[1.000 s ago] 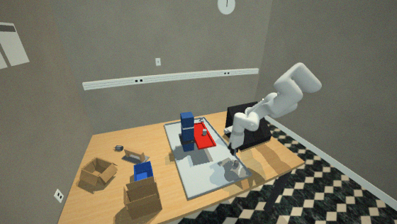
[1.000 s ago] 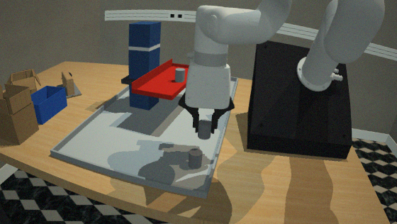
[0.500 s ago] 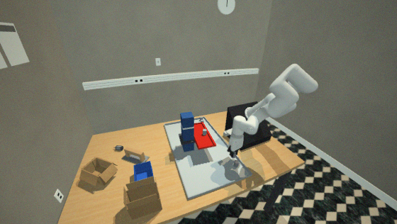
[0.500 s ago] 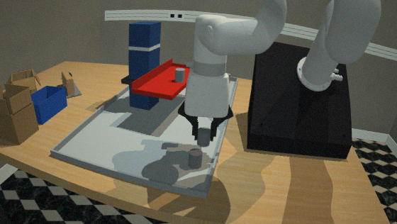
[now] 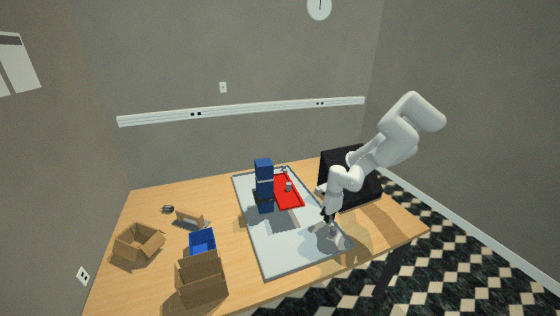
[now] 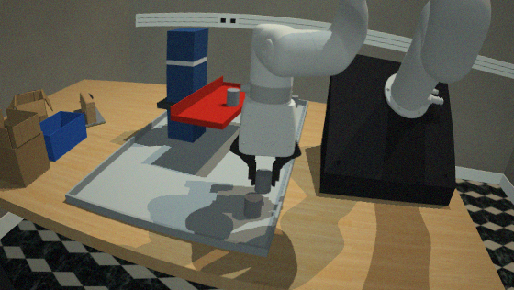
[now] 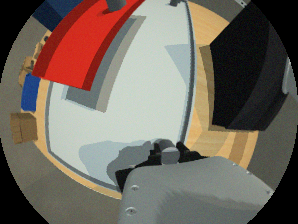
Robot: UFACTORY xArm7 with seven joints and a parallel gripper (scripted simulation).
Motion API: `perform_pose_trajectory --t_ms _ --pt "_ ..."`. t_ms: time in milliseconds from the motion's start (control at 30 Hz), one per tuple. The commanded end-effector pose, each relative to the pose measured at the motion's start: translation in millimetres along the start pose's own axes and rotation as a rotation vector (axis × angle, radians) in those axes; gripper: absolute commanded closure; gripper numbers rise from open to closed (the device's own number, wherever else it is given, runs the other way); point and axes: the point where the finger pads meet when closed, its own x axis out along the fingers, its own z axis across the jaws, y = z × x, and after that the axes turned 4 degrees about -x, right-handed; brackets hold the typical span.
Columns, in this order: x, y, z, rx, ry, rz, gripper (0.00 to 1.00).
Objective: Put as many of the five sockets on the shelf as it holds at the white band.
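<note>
A blue post (image 6: 187, 83) with a white band (image 6: 187, 61) stands on a grey tray (image 6: 184, 170). The red shelf (image 6: 206, 107) hangs on the post well below the band, and one grey socket (image 6: 233, 96) stands on it inside the rim. My gripper (image 6: 262, 176) is shut on a second grey socket (image 6: 263, 180) and holds it upright just above the tray's near right part. A third socket (image 6: 252, 205) stands on the tray just in front of it, apart from it. In the wrist view the held socket (image 7: 169, 155) sits between the fingers, with the shelf (image 7: 93, 32) far ahead. A small grey thing (image 7: 174, 0) lies at the tray's far corner.
A black box (image 6: 385, 133) stands right of the tray, close to my arm. A blue bin (image 6: 61, 133) and cardboard boxes (image 6: 20, 147) are at the table's left. The tray has a low raised rim.
</note>
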Motion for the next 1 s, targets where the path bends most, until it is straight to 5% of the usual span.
perform_pose_trajectory --t_ms 0,967 --pt "-0.6 0.6 -1.1 0.001 0.003 0.001 1.0" --pt "5.2 0.6 -1.2 0.001 0.003 0.001 1.0"
